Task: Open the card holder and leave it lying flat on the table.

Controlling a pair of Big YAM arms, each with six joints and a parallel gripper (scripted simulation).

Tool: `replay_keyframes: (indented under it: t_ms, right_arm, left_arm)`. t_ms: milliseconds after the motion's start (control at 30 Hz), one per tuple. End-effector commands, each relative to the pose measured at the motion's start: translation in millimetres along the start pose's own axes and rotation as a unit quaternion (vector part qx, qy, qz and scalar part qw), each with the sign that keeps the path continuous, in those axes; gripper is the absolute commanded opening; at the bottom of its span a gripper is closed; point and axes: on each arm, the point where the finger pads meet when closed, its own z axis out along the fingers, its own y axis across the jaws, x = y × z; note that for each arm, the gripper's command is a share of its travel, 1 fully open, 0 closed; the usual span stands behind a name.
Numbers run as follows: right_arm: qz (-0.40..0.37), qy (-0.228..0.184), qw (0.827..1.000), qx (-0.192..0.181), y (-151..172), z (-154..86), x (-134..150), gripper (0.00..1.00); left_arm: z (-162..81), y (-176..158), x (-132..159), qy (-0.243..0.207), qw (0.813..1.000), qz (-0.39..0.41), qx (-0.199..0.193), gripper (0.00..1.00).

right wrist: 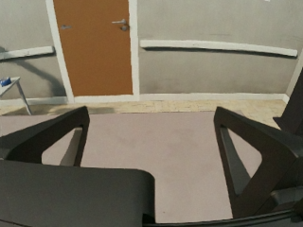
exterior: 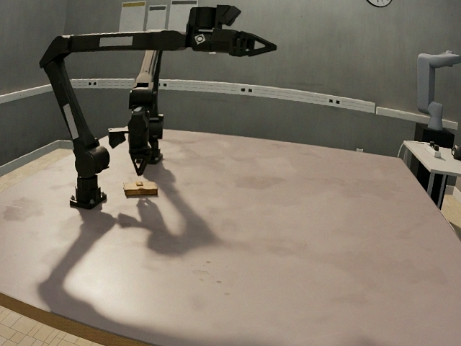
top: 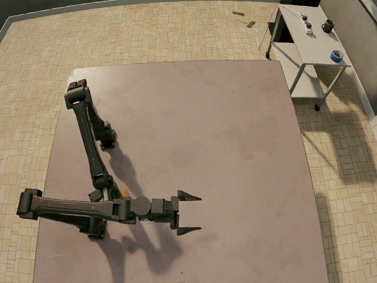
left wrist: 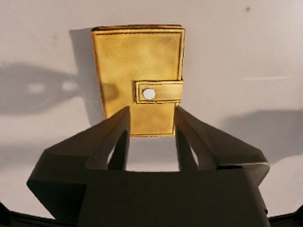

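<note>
The card holder (left wrist: 140, 78) is a tan leather wallet, closed, with a snap tab (left wrist: 158, 93) across its side. It lies flat on the table near the right arm's base (exterior: 87, 193). It shows in the exterior view (exterior: 140, 188); in the top view only an orange corner (top: 124, 192) shows from under the right arm. My left gripper (left wrist: 152, 113) (exterior: 139, 169) points down just above the holder, fingers partly apart with nothing between them. My right gripper (top: 188, 213) (exterior: 268, 46) is wide open and empty, held high and level over the table.
A white side cart (top: 310, 39) stands off the table's far corner with a mug (top: 327, 25) and a blue tape roll (top: 336, 56). A grey robot arm (exterior: 431, 85) stands beyond the table. The right arm's long link (top: 76, 207) spans above the holder.
</note>
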Motion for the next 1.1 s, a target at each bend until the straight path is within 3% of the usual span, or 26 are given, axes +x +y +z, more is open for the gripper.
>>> replay_keyframes:
  t_ms: [0,1067]
  right_arm:
    - [0.000,-0.031,1.000,0.000,0,-4,-34,1.00]
    - [0.000,-0.031,1.000,0.000,0,-4,-34,1.00]
  left_arm:
    - [12,-1,2,0.002,1.000,-0.005,0.008,0.34]
    - [31,1,7,0.002,1.000,-0.001,0.006,0.34]
